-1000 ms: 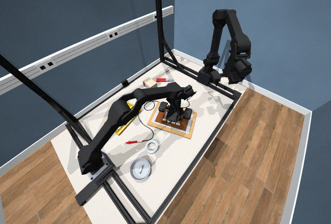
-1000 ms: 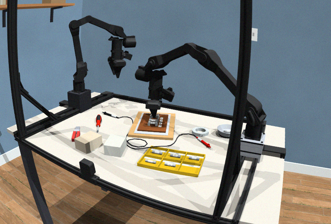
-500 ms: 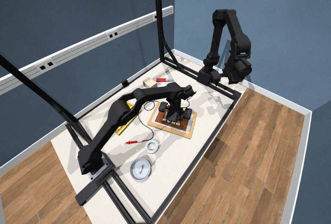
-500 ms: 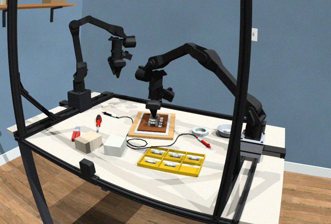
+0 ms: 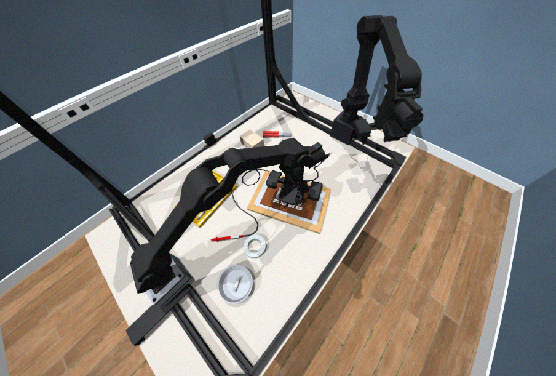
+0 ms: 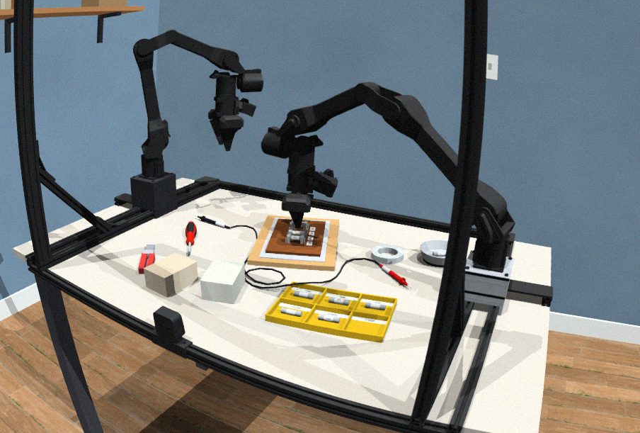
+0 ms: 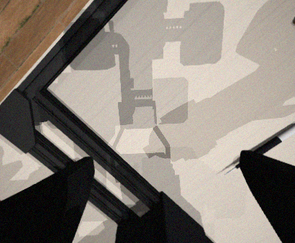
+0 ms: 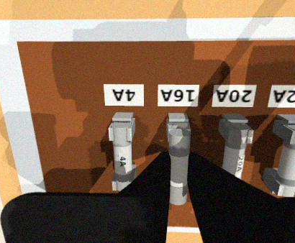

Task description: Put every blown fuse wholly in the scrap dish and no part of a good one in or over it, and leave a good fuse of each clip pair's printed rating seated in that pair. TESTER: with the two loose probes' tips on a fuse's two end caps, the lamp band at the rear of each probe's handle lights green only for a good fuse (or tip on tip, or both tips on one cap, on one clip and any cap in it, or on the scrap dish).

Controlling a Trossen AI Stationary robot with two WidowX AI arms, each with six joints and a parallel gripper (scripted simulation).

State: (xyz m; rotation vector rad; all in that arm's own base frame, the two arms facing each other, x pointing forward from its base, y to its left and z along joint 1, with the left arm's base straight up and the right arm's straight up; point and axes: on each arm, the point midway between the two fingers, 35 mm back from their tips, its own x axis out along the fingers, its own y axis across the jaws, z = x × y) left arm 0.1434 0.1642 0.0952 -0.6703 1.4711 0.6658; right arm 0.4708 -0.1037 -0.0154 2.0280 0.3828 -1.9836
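Right gripper (image 5: pixel 291 202) (image 6: pixel 297 225) (image 8: pixel 179 154): narrow, pinching the middle fuse (image 8: pixel 178 174) by its sides.
Middle fuse: between those fingers, over the 16A clips (image 8: pixel 178 120); full seating can't be told.
Grip reason: likely seating or lifting; lengthwise alignment suits the clips, slim fingers clear neighbours.
Right arm: reaching across, wrist bent, fingers down.
Left gripper (image 5: pixel 393 137) (image 6: pixel 226 146) (image 7: pixel 167 156): wide, raised, fingers down, probably parked clear of the right hand.

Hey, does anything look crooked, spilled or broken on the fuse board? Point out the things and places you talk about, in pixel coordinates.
Nothing spilled or broken that I can see. The fuse at 16A (image 8: pixel 178 170) looks odd: it overlaps its far clip, perhaps riding higher than its neighbours. The right hand (image 5: pixel 291 201) (image 6: pixel 296 225) (image 8: pixel 177 159) grips it, so it may just be mid-move.
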